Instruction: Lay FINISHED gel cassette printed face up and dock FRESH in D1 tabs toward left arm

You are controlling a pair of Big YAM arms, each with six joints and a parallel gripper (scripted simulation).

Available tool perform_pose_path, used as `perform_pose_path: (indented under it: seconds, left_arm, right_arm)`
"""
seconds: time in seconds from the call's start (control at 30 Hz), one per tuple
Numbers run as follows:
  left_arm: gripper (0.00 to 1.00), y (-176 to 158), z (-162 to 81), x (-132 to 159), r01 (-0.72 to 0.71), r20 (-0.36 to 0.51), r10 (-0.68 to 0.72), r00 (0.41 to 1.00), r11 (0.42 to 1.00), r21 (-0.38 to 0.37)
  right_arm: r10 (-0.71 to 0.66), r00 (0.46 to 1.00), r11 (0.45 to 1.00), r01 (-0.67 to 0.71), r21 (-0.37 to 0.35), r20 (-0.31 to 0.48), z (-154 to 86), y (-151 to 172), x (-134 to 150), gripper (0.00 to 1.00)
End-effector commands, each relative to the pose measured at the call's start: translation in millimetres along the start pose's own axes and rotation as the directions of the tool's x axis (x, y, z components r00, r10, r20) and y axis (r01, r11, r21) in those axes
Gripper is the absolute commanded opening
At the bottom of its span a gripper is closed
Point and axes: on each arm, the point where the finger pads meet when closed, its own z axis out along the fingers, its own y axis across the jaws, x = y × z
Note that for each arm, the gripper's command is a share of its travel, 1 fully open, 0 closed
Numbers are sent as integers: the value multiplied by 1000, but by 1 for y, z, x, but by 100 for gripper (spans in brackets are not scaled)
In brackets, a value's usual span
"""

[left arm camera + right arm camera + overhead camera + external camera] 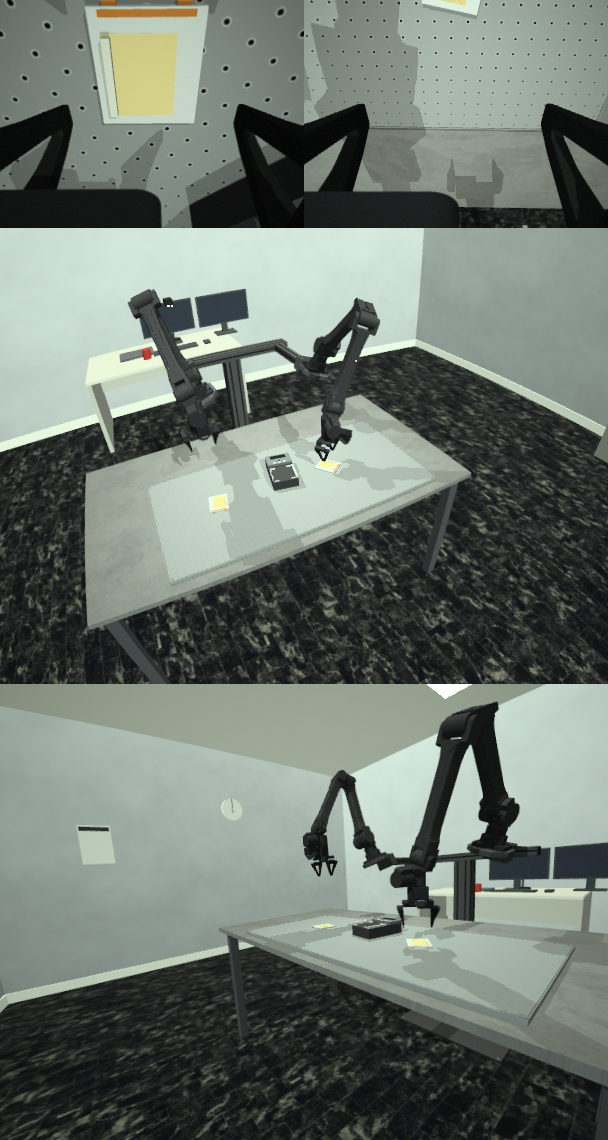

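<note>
Looking from the top, we find FRESH [328, 466] [419, 943] [142, 75] flat on the deck [200, 538] [475, 971] [260, 65] [504, 75], nearer its back long edge than its front one. D1 [286, 482] [376, 930] stands between FRESH and FINISHED [219, 503] [323, 926] [454, 9]; FINISHED lies flat, printed face up, towards the deck's short edge on the right arm's side. In the exterior view, we see the left gripper [325, 454] [417, 926] [153, 114] above the deck, wide apart and holding nothing. In the left wrist view, FRESH lies ahead of the fingers, white comb along one side of its yellow window. In the right wrist view, we note the right gripper [202, 445] [325, 874] [455, 113] wide and unladen near the deck's back long edge.
</note>
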Motion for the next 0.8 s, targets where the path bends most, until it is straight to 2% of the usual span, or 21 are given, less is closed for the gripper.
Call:
perform_pose_path:
  seconds: [0.0,0.77]
  left_arm:
    - [98,3,7,0,-3,-6,3,1000,1000,-6]
    - [98,3,15,-1,3,-2,-3,1000,1000,0]
  right_arm:
    - [-1,1000,1000,0,3,25,-9,1,-15,100]
    - [-1,1000,1000,0,3,25,-9,1,-15,100]
